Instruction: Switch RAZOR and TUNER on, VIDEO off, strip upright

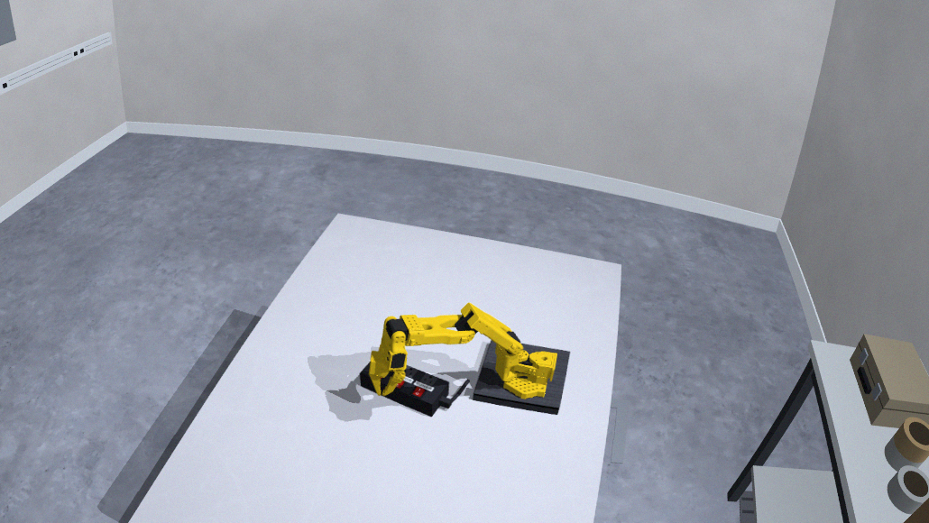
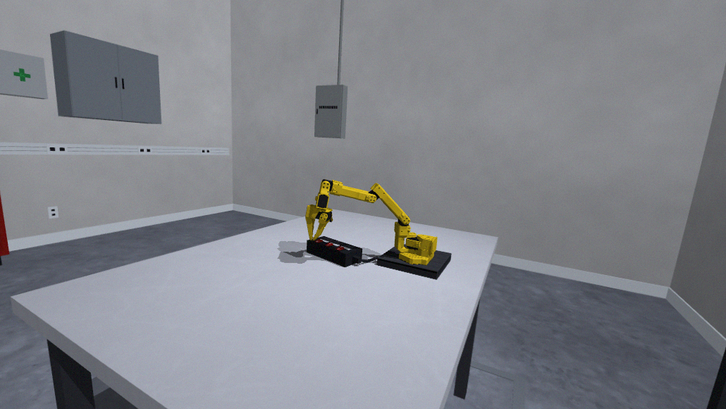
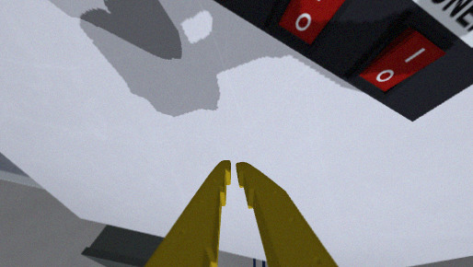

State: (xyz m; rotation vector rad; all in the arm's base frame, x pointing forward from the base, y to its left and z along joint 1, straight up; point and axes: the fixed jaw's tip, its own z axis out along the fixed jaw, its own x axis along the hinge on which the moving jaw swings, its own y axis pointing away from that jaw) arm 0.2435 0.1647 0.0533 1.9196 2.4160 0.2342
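Observation:
The black power strip (image 1: 428, 399) (image 2: 333, 255) lies on the white table (image 1: 455, 272) (image 2: 243, 314) with its red switches facing up, just left of the arm's base. In the wrist view only a corner of the strip shows at the top right, with two red rocker switches (image 3: 305, 18) (image 3: 401, 60) and part of the TUNER label (image 3: 453, 11). I cannot tell which way the rockers are pressed. The VIDEO switch is out of the wrist view. My gripper (image 1: 383, 391) (image 2: 316, 237) (image 3: 232, 171) is shut and empty, pointing down at the strip's left end, its tips over bare table beside the switch side.
The arm's black base plate (image 1: 519, 397) (image 2: 423, 265) sits right of the strip, with the strip's cord (image 1: 461, 389) between them. A side table at the right carries a brown box (image 1: 890, 380) and tape rolls (image 1: 913, 441).

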